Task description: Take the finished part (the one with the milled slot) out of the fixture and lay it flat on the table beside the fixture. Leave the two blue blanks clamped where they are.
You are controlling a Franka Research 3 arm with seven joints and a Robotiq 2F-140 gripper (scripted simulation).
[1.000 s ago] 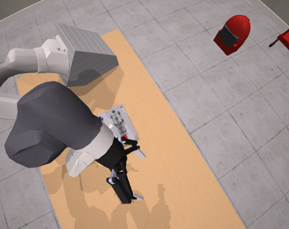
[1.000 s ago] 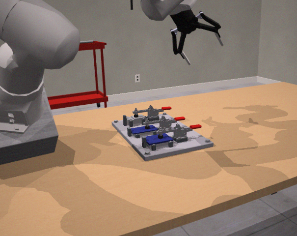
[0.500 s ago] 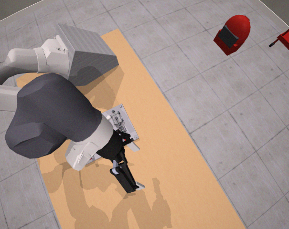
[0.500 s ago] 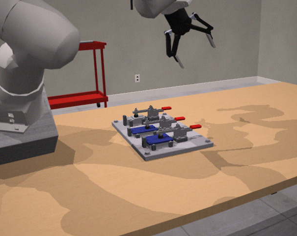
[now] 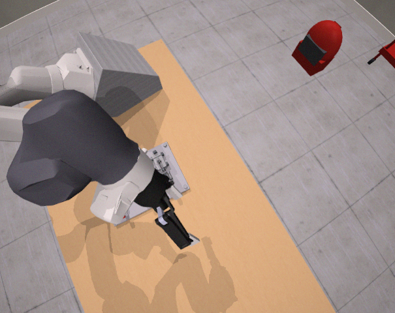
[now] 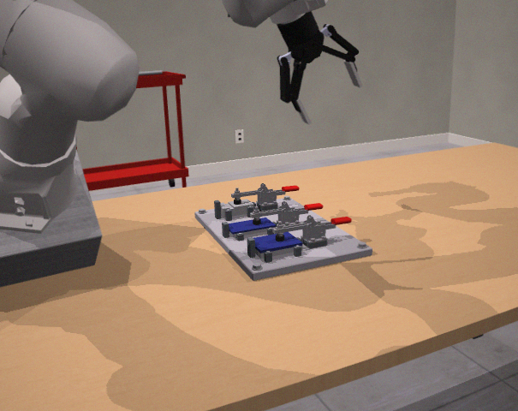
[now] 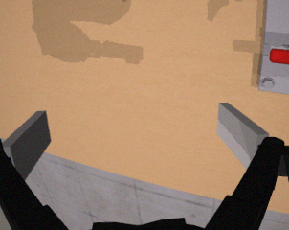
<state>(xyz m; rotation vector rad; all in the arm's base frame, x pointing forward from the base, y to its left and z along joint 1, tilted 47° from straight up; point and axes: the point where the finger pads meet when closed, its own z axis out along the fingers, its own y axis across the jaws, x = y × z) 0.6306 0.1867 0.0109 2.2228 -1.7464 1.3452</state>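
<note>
The grey fixture plate (image 6: 282, 239) sits in the middle of the wooden table, with three toggle clamps with red handles (image 6: 314, 205). Two blue blanks (image 6: 250, 225) (image 6: 276, 242) sit clamped in the middle and near stations. A grey part (image 6: 240, 206) sits in the far station; its slot is too small to make out. My gripper (image 6: 330, 99) is open and empty, high above the table, up and to the right of the fixture. In the top view my arm hides much of the fixture (image 5: 168, 168). The wrist view shows my open fingers and a corner of the plate (image 7: 281, 26).
The robot's grey base block (image 6: 32, 239) stands on the table to the left of the fixture. A red cart (image 6: 161, 128) stands on the floor behind the table. A red helmet-like object (image 5: 317, 45) lies on the floor.
</note>
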